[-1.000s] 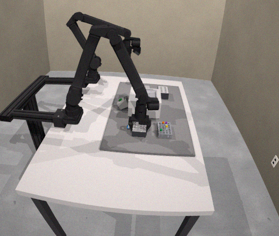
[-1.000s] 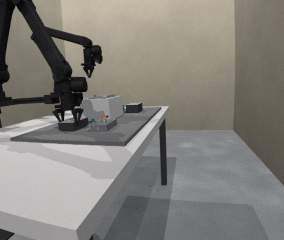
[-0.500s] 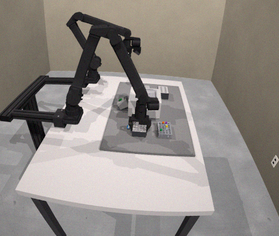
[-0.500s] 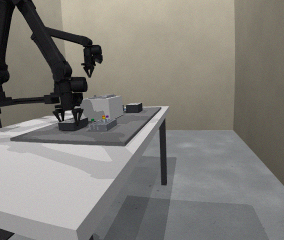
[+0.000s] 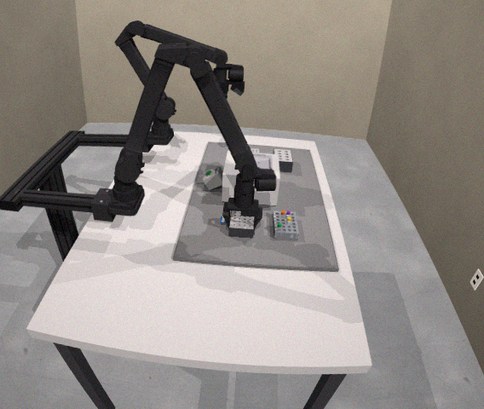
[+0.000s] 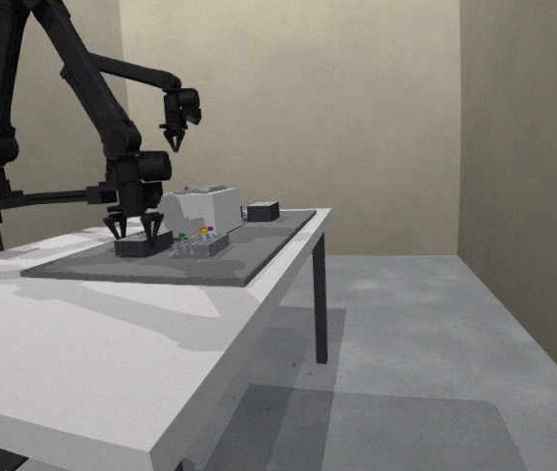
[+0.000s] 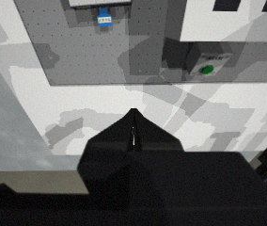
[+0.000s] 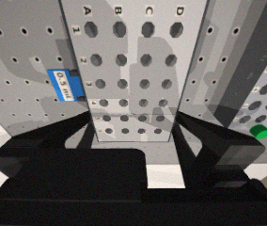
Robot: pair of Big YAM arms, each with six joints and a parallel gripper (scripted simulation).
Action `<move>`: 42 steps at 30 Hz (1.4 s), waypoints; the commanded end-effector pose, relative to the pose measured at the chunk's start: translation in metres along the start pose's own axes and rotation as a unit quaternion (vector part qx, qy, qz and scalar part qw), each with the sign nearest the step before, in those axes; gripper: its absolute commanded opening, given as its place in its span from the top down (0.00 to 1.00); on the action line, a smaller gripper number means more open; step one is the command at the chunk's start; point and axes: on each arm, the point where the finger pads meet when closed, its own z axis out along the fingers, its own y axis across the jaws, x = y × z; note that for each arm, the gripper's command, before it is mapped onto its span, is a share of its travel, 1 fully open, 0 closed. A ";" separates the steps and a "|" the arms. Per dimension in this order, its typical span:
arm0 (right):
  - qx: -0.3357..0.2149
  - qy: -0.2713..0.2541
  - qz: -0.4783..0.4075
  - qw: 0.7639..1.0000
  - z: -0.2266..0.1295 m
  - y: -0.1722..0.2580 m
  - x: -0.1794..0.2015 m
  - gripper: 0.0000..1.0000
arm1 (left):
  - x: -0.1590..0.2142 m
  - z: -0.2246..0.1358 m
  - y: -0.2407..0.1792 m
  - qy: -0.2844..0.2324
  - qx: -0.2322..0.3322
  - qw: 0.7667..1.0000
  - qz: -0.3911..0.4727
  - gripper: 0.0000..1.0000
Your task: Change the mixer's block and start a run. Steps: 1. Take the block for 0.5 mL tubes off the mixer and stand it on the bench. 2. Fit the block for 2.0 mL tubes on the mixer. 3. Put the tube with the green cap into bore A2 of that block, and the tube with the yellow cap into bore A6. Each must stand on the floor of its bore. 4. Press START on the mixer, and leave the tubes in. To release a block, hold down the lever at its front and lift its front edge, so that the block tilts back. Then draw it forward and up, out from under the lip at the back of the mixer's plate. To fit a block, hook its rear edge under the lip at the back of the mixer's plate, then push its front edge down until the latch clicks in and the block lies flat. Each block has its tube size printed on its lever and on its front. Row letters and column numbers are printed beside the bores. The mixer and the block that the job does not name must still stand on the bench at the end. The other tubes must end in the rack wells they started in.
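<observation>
My right gripper (image 6: 135, 241) (image 8: 133, 113) is shut on the 0.5 mL block (image 5: 241, 228) (image 6: 134, 248) (image 8: 133, 71), a finger on each side; the block looks flat on the mat, its blue lever (image 8: 64, 85) facing forward. My left gripper (image 6: 176, 149) (image 7: 133, 113) is shut, empty and raised. The white mixer (image 5: 229, 189) (image 6: 226, 213) shows no block on top. A block with a blue lever (image 7: 104, 19) stands beyond it, its print too small to read. Green-capped (image 5: 279, 225) (image 6: 181, 235) (image 8: 260, 131) and yellow-capped (image 5: 289, 218) (image 6: 204, 232) tubes stand in the rack (image 5: 286, 235) (image 6: 200, 249).
Orange (image 5: 283, 212) and purple (image 5: 288, 212) caps also show in the rack, close beside the held block. Another dark block (image 5: 285, 165) (image 6: 262, 213) stands near the mat's back. A box with a green button (image 5: 209, 173) (image 7: 207, 69) sits in front of the mixer.
</observation>
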 end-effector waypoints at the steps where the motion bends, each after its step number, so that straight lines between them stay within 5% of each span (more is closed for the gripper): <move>1: 0.014 -0.005 -0.011 1.000 -0.003 -0.012 -0.007 1.00 | -0.003 -0.003 -0.001 -0.005 0.001 1.000 0.004 1.00; 28: 0.011 -0.004 -0.010 1.000 0.004 -0.009 -0.007 1.00 | -0.021 -0.021 0.002 -0.029 -0.002 1.000 0.003 1.00; 29: 0.011 -0.004 -0.010 1.000 0.004 -0.009 -0.007 0.00 | -0.022 -0.021 0.002 -0.030 -0.002 1.000 0.003 1.00; 42: 0.011 -0.004 -0.010 1.000 0.004 -0.009 -0.007 0.00 | -0.026 -0.025 0.002 -0.036 -0.003 0.999 0.003 1.00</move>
